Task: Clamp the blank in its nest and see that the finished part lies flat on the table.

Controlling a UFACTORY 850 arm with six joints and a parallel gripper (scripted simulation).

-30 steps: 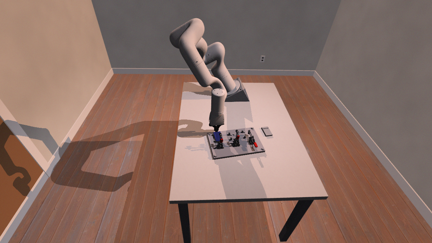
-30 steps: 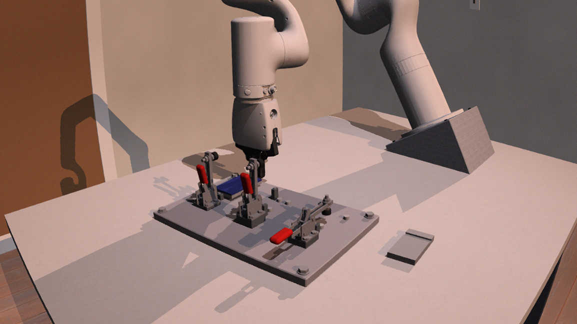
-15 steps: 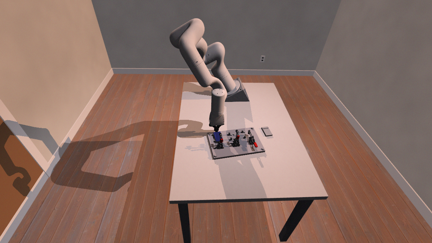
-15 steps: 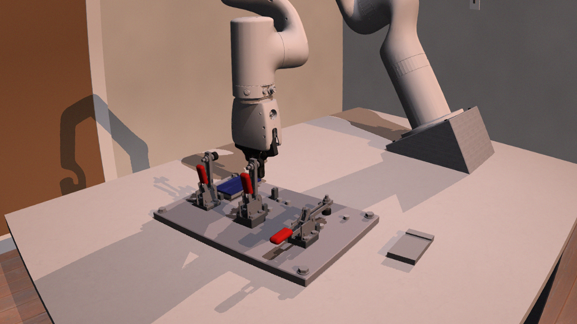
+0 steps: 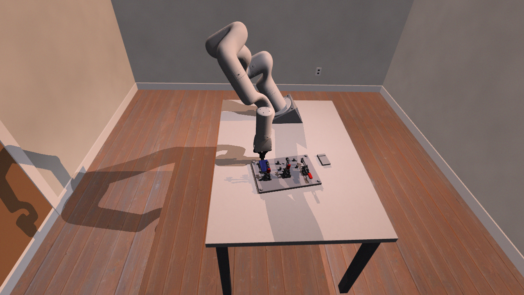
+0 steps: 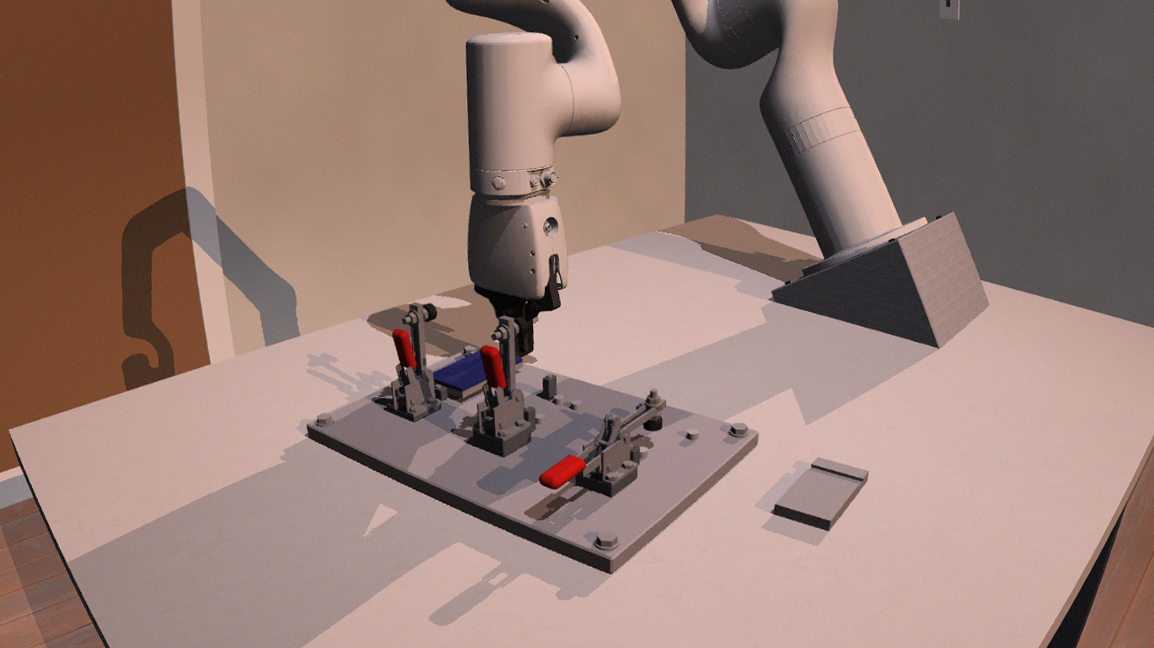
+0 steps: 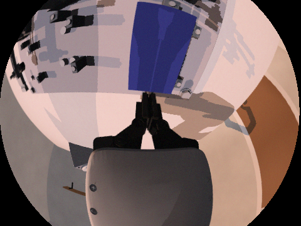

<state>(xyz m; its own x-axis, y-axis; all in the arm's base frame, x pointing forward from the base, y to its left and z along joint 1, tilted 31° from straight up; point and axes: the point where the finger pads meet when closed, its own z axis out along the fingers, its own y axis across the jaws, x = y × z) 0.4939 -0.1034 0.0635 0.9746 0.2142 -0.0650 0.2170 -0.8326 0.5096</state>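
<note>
Exterior view is showing me the arm reaching over the bench (image 5: 241,212) (image 6: 848,574), its last link pointing straight down. On the base plate (image 5: 285,186) (image 6: 447,473), the hand (image 5: 262,158) (image 6: 525,350) (image 7: 147,100) is hanging at the far end of the blue blank (image 5: 263,165) (image 6: 466,373) (image 7: 160,53), fingers pressed narrow together with nothing between them. The blank is lying in the end nest; I can't tell whether it is fully home. I judge I'm nudging it toward its stop block. The finished part (image 5: 324,159) (image 6: 820,492) is lying flat on the bench, beside the plate. Next, I'm expecting to back off, then swing the nearest clamp's upright red handle (image 5: 269,170) (image 6: 404,349) until it locks; that clamp is standing open.
</note>
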